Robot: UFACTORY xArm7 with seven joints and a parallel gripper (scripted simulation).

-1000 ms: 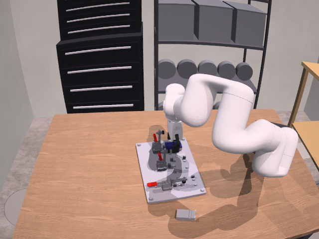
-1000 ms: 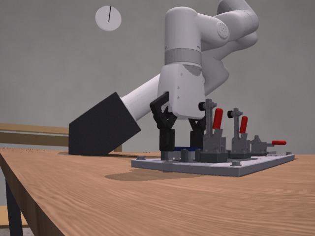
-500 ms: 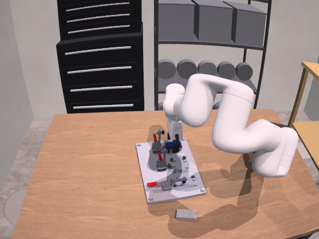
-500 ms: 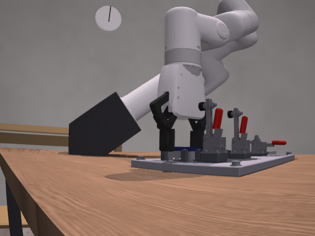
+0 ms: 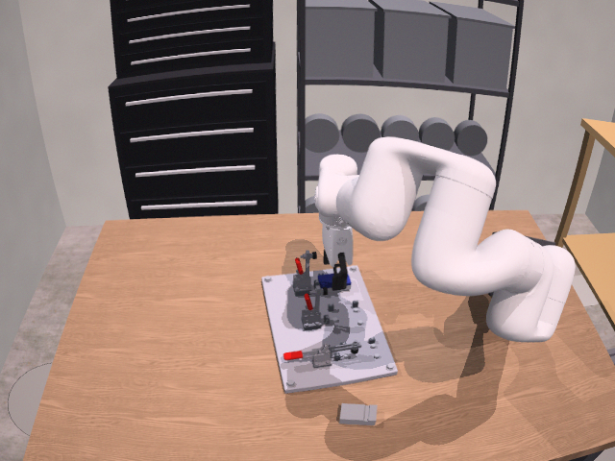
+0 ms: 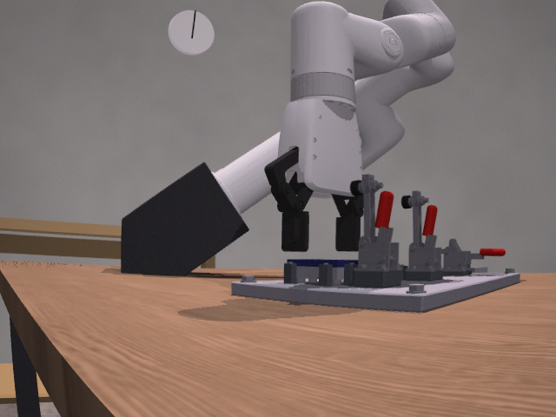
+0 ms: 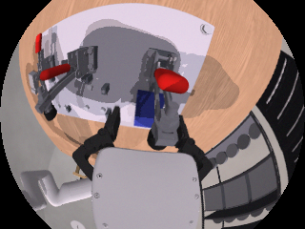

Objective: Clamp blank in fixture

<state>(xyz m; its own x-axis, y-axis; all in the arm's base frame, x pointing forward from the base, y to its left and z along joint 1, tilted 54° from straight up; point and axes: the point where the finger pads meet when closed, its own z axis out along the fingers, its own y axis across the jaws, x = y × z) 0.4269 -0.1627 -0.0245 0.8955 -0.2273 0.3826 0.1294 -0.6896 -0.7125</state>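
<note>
The blue blank lies in the far nest of the grey fixture plate, between its blocks; it also shows in the side view and the wrist view. My gripper is open and empty, a little above the blank. The far clamp's red handle stands upright, as in the side view. The middle clamp's red handle also stands upright. The near clamp's red handle lies flat. The grey finished part with its slot lies flat on the table in front of the plate.
A black drawer cabinet and a shelf rack stand behind the table. A wooden side table is at the right. The arm's black base is at the table's far edge.
</note>
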